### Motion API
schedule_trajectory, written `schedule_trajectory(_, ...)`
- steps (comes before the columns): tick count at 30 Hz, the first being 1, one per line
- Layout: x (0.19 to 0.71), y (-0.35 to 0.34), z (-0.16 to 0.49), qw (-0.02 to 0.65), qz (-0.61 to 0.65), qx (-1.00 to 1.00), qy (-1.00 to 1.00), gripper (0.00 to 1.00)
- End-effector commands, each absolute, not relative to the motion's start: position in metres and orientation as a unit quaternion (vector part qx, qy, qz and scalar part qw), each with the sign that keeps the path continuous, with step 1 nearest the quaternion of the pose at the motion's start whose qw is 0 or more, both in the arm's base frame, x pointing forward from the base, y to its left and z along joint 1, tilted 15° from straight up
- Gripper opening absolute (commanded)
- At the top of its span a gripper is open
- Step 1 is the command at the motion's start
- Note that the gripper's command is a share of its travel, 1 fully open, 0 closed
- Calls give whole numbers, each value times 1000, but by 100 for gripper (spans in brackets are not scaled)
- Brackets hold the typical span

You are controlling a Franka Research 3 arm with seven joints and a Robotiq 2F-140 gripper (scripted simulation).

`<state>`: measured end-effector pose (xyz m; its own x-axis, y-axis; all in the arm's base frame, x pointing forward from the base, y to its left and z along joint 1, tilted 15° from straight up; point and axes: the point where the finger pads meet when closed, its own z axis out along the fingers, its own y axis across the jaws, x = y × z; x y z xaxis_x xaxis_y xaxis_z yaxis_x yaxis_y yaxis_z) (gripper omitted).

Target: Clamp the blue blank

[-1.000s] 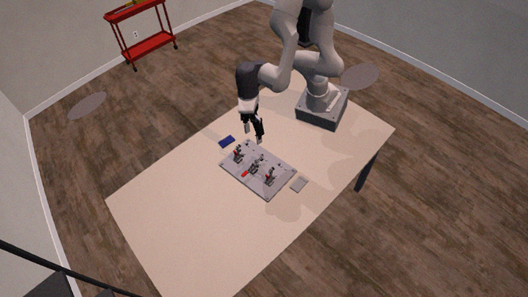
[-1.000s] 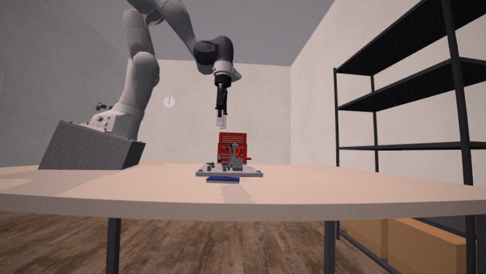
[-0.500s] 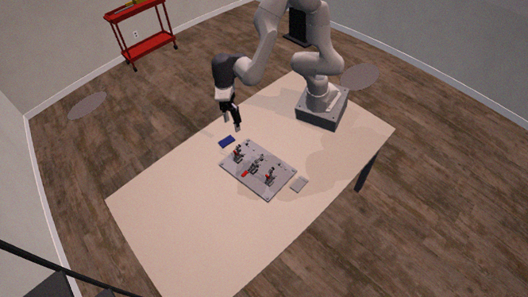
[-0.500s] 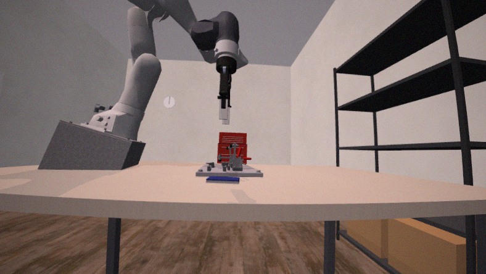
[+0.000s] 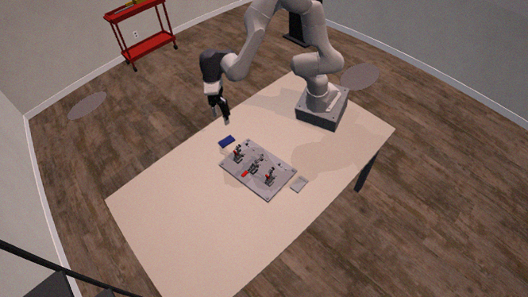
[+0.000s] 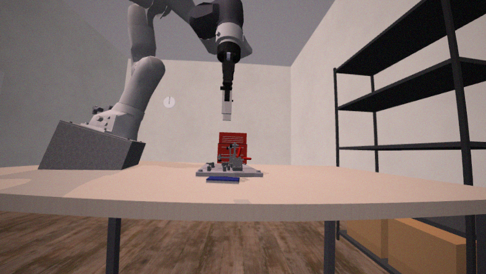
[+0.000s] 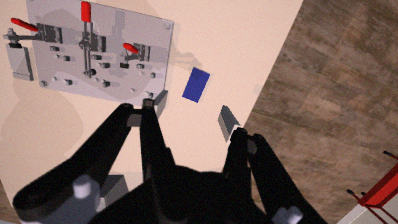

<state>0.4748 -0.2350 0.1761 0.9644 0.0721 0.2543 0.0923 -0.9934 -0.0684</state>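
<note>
1. Blank, coated blue [image 5: 226,140] [image 6: 222,179] [image 7: 196,85], is seen lying flat on the pale table [image 5: 203,223] [image 6: 306,190] [image 7: 196,150], near the fixture plate [image 5: 262,191] [image 6: 229,174] [image 7: 120,90] and outside every nest.
2. Rigid, metal-like handling is to be expected: fairly heavy for its size, not fragile, perhaps slick under the fluid. It is probably best gripped across its long sides, near the middle, with the pads kept level; an off-centre hold could let it tilt or twist.
3. Gripper fingers [image 5: 220,116] [image 6: 226,117] are held partly apart, above the table, with nothing between them and nothing touched.
4. Beyond the plate's opposite side, the grey finished part [image 5: 298,183] [image 7: 21,62] is seen resting on the table, apparently flat.
</note>
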Motion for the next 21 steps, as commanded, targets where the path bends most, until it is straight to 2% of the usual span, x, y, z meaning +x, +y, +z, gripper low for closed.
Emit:
schedule_trajectory(1,474,-240,174,36,-123,-989,-70,58)
schedule_trajectory(21,474,-242,174,37,-123,-990,-63,58)
